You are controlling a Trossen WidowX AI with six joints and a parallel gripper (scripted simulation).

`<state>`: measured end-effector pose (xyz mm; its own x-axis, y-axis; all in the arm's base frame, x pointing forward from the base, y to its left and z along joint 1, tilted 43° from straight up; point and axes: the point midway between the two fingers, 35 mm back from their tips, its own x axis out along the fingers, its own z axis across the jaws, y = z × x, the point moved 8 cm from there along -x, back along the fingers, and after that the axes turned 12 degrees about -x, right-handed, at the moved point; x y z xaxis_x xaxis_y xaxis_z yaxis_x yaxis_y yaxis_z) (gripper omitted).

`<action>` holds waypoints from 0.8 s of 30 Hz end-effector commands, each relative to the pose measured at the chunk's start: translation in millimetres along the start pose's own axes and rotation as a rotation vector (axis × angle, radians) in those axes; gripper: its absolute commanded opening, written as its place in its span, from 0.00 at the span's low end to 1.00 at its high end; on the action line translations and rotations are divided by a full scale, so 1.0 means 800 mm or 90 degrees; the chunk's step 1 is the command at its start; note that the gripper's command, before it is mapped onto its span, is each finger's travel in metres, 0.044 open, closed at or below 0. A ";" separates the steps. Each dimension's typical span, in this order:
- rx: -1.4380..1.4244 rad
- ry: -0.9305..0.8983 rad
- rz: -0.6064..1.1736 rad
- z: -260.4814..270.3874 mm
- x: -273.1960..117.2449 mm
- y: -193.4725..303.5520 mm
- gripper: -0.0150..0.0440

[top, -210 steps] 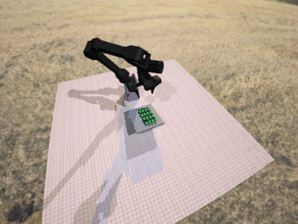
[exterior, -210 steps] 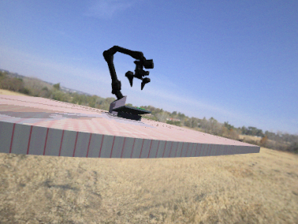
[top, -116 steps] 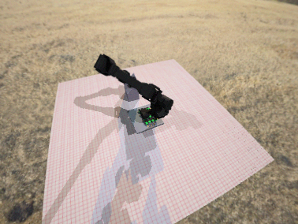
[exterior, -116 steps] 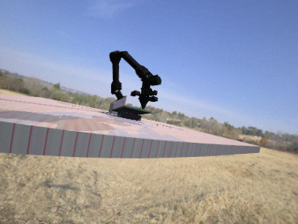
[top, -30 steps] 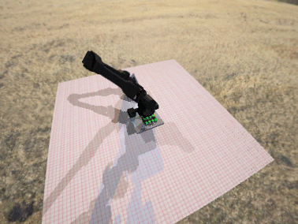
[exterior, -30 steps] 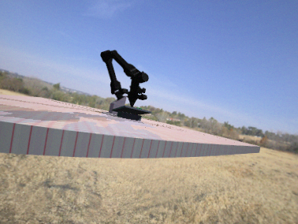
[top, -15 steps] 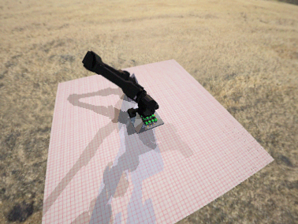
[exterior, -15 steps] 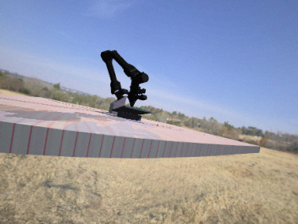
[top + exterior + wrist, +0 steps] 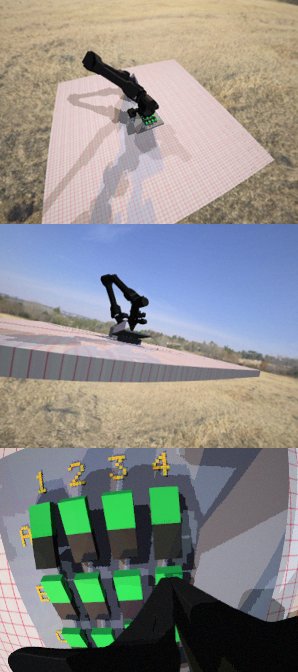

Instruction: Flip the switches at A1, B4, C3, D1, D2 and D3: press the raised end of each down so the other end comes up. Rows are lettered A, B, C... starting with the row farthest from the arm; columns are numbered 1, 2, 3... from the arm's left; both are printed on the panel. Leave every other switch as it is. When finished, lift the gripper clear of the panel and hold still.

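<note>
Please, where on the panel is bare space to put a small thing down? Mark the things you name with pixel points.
On the panel [image 9: 227, 543], a bare strip lies right of switch A4 [image 9: 165, 505], beyond column 4, partly shadowed. It is crowded in rows A and B, where switches stand close, and at B4 [image 9: 169, 571], where the fingers reach in.

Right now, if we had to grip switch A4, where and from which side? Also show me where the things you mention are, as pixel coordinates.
Probably from above, pinching A4's [image 9: 165, 510] long sides: it's narrow left to right, with a gap toward A3 [image 9: 119, 510] and no switch on its right. Jaws are shut, so open first.
</note>
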<state>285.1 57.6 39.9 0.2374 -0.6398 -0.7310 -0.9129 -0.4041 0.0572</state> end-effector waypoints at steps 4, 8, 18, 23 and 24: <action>-0.003 0.004 0.001 0.000 0.002 0.000 0.25; -0.003 0.004 0.001 0.000 0.003 0.000 0.25; -0.003 0.004 0.001 0.000 0.004 0.000 0.25; -0.003 0.004 0.001 0.000 0.005 0.000 0.25; -0.003 0.004 0.001 0.000 0.005 0.000 0.25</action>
<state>285.9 55.8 38.0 0.2389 -0.6392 -0.7310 -0.9126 -0.4050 0.0559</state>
